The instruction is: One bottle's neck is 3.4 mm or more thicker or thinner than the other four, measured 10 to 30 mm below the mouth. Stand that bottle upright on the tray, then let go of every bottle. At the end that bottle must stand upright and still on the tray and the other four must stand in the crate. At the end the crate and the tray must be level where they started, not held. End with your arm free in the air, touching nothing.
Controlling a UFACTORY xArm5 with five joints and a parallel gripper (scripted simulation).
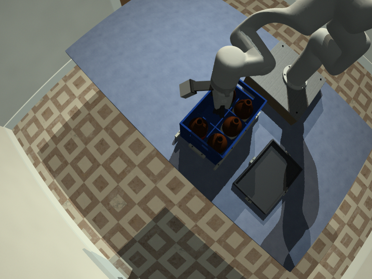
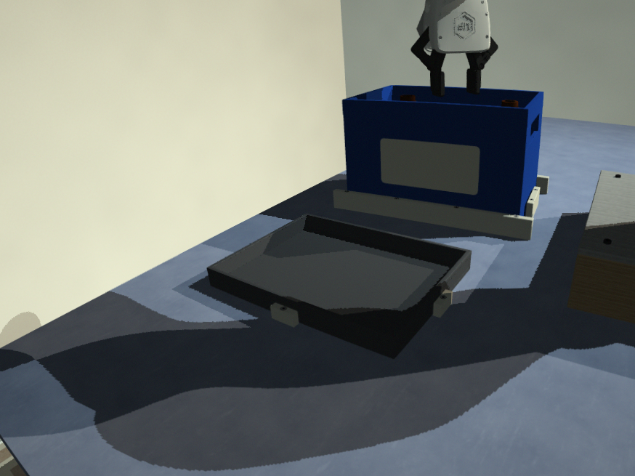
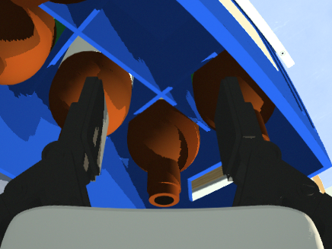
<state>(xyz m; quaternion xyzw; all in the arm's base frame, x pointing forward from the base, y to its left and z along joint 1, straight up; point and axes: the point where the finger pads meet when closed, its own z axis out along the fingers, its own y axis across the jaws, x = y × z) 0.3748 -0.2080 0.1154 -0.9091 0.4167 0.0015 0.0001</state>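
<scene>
My gripper (image 1: pixel 221 112) (image 2: pixel 455 93) (image 3: pixel 161 97) is open and empty, pointing down with its fingertips about level with the rim of the blue crate (image 1: pixel 186 133) (image 2: pixel 365 147). Five brown bottles stand in the crate's compartments. Four show in the top view: one bottle (image 1: pixel 198 129), a second bottle (image 1: pixel 218 142), a third bottle (image 1: pixel 232 126) and a fourth bottle (image 1: pixel 244 108). The fifth is mostly hidden behind the gripper. In the wrist view a bottle (image 3: pixel 164 138) stands centrally beyond the fingers; the fingers partly cover two others. The dark tray (image 1: pixel 267 182) (image 2: pixel 338 269) is empty and level. I cannot tell which neck differs.
Low pale blocks (image 2: pixel 429 209) line the crate's base, and small pale blocks (image 2: pixel 284 315) sit against the tray. The robot's base plate (image 1: pixel 273 73) stands beside the crate. The crate's dividers and walls stand around the bottles. The crate and tray are on a blue mat (image 1: pixel 139 42).
</scene>
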